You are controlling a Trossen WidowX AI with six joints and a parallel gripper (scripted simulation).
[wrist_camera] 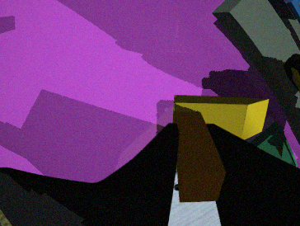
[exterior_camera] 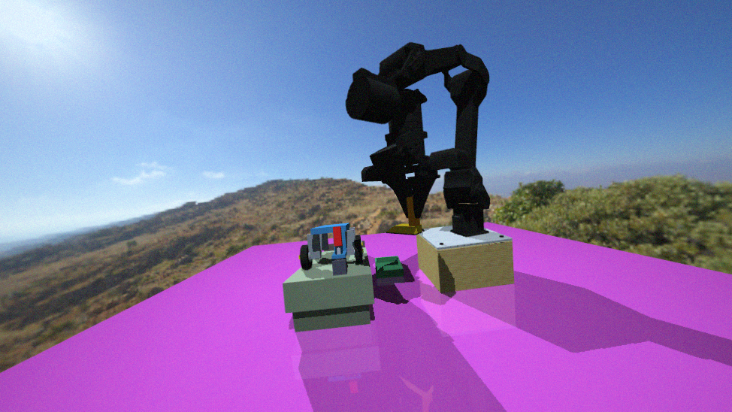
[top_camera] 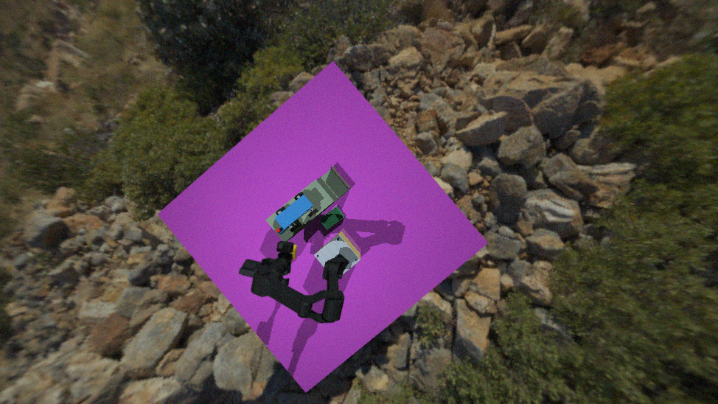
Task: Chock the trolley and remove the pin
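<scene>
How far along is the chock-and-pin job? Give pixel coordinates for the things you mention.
Done: yellow chock with orange handle [exterior_camera: 410, 207] [wrist_camera: 199, 158] gripped by the black parallel-jaw gripper [exterior_camera: 412, 212] [wrist_camera: 189, 132], off to the ramp's side. In hand: carrying it over. Left: wheel chocking, pulling the red-headed stop pin [top_camera: 278, 230] [exterior_camera: 337, 236], dropping it in the green tray [top_camera: 332, 217] [exterior_camera: 388, 266] [wrist_camera: 280, 144], backing off open.

One black robot arm [top_camera: 295, 300] [exterior_camera: 467, 133] is standing here, and it is having one black gripper [top_camera: 287, 251] [exterior_camera: 413, 217] [wrist_camera: 189, 132] with two fingers. One yellow chock [top_camera: 294, 252] [exterior_camera: 406, 228] [wrist_camera: 218, 113] is showing, with one orange handle [exterior_camera: 410, 210] [wrist_camera: 199, 165]. One blue-topped trolley [top_camera: 293, 211] [exterior_camera: 330, 228] [wrist_camera: 297, 5] is standing, and two black round wheels [exterior_camera: 304, 256] are showing in the exterior view. One red-headed stop pin [top_camera: 278, 230] [exterior_camera: 337, 236] is showing. One grey-green ramp [top_camera: 335, 183] [exterior_camera: 327, 294] [wrist_camera: 255, 29], one green tray [top_camera: 332, 219] [exterior_camera: 388, 267] [wrist_camera: 278, 146], one tan wooden block [top_camera: 349, 241] [exterior_camera: 481, 266], one flat white plate [top_camera: 329, 248] [exterior_camera: 443, 237] [wrist_camera: 195, 214] and one purple table [top_camera: 331, 115] [exterior_camera: 204, 328] [wrist_camera: 82, 49] are making five more things.
</scene>
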